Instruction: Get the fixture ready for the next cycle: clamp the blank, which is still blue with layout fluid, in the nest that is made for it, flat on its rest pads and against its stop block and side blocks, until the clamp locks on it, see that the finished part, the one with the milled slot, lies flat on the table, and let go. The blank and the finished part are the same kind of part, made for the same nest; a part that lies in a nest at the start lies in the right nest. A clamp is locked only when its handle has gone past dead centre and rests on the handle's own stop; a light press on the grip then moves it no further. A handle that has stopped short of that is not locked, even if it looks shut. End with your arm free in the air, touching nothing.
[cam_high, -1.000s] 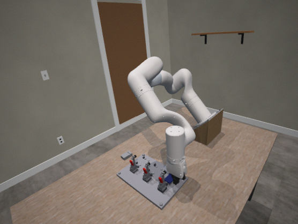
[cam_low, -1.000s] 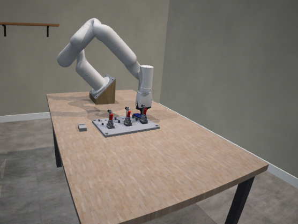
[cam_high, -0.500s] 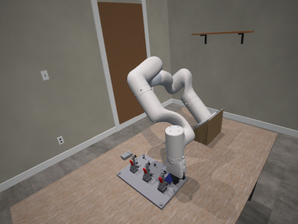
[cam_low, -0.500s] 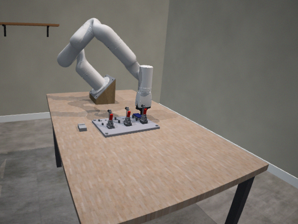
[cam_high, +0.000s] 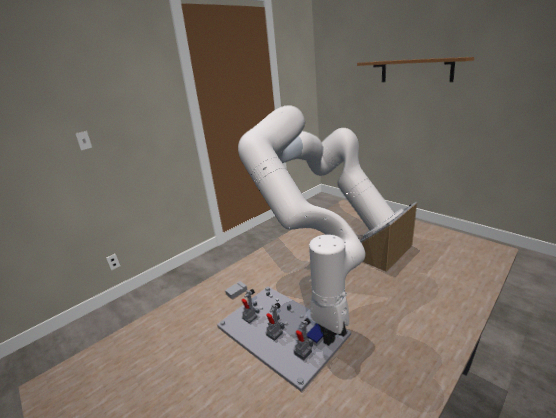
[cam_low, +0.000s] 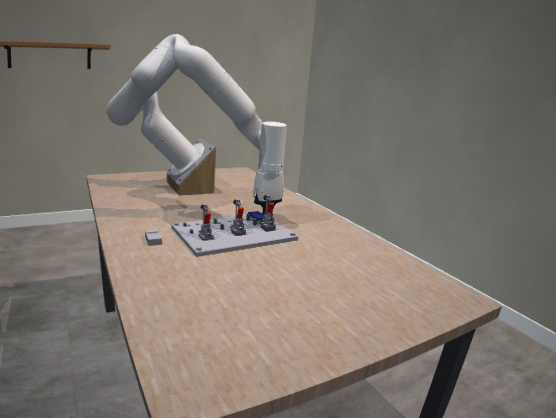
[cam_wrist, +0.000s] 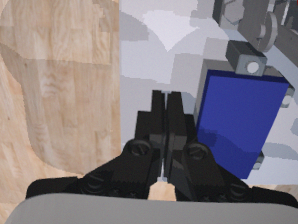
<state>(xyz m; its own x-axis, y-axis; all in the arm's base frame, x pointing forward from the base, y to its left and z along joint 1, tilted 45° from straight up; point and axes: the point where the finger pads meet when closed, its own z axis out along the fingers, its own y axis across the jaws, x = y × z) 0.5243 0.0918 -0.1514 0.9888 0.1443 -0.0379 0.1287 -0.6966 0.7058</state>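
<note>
Blue blank (cam_high: 315, 333) (cam_low: 256, 215) (cam_wrist: 242, 122) just beside the shut, empty claw (cam_high: 328, 336) (cam_low: 269, 211) (cam_wrist: 163, 111).

Soft, moderate light falls from above, leaving the walls dull and the counter (cam_high: 165, 360) (cam_low: 300, 300) (cam_wrist: 65, 100) warmer. Broad, overlapping shadows with fairly crisp edges spread over it. Up close, the metal plate (cam_wrist: 145, 95) carries a pale, bright patch. Small fittings look slightly coarse in the two room views; fine detail is lost.

Blue blank (cam_wrist: 243, 122) just right of shut gripper (cam_wrist: 163, 111) (nothing btwn fingertips), w/ block (cam_wrist: 246, 59) at top edge
</note>
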